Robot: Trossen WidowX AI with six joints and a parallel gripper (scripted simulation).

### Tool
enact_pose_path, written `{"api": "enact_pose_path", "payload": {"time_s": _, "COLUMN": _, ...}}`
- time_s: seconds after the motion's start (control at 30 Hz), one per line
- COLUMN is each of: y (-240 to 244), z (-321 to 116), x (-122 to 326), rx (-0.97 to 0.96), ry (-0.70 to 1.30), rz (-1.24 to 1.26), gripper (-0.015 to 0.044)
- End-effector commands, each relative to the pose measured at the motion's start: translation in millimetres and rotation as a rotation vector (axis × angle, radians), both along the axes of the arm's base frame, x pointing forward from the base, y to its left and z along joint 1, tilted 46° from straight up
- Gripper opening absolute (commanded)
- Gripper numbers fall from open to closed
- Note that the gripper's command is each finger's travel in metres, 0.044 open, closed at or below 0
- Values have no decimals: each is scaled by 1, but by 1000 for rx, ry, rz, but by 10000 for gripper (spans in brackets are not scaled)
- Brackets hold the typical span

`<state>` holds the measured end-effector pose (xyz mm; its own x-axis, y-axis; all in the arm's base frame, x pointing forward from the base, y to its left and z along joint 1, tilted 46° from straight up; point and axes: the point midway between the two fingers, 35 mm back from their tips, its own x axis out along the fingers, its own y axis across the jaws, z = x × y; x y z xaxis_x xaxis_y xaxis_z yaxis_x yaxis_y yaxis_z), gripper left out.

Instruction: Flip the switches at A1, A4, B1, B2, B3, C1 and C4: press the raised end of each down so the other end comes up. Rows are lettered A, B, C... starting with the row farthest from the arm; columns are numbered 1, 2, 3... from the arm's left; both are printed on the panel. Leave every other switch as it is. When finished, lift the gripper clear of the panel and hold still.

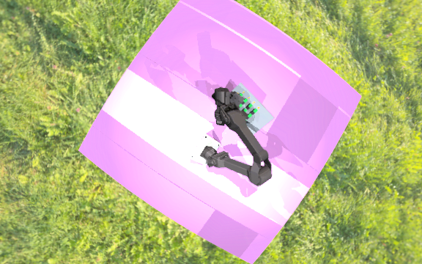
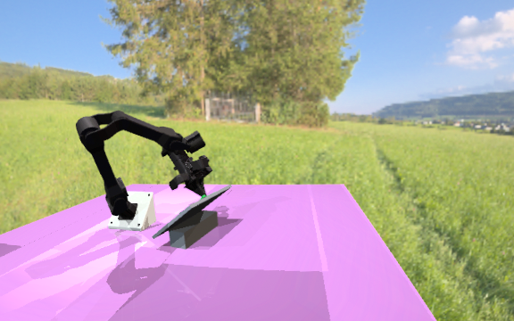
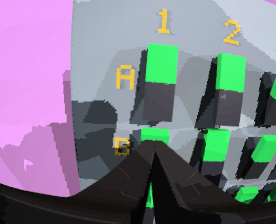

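Observation:
The grey tilted panel (image 1: pixel 266 119) (image 2: pixel 178 219) (image 3: pixel 96 50) carries rows of switches, each with a green and a dark half. In the wrist view, switches A1 (image 3: pixel 161 65), A2 (image 3: pixel 231 74) and B2 (image 3: pixel 216 145) show green at the far half. B3 (image 3: pixel 266 148) is also green at its far half. My gripper (image 2: pixel 203 193) (image 3: pixel 152 148) is shut and empty, with its tips over B1 (image 3: pixel 154 134), covering its near half. Contact is unclear. Below B1, the fingers hide most of column 1. Column 4 is largely out of the wrist view. Which ends are raised is hard to tell.
The panel rests on a dark block (image 2: pixel 201 229) on the pink table (image 1: pixel 152 176) (image 2: pixel 275 232) (image 3: pixel 24 60). The arm's white base (image 2: pixel 143 205) stands on the panel's near side. Arm shadows fall across the table and panel.

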<state>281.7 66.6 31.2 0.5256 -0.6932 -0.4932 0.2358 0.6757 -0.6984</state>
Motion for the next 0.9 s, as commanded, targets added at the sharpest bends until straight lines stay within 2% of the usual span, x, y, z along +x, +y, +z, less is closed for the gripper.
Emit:
{"api": "enact_pose_path", "payload": {"time_s": 0.0, "y": 0, "z": 1, "x": 1, "rx": -2, "ry": -4, "rz": 2, "gripper": 0}}
{"api": "enact_pose_path", "payload": {"time_s": 0.73, "y": -2, "z": -1, "x": 2, "rx": -3, "ry": -4, "rz": 2, "gripper": 0}}
{"api": "enact_pose_path", "payload": {"time_s": 0.87, "y": 22, "z": 12, "x": -15, "rx": 3, "ry": -3, "rz": 12, "gripper": 0}}
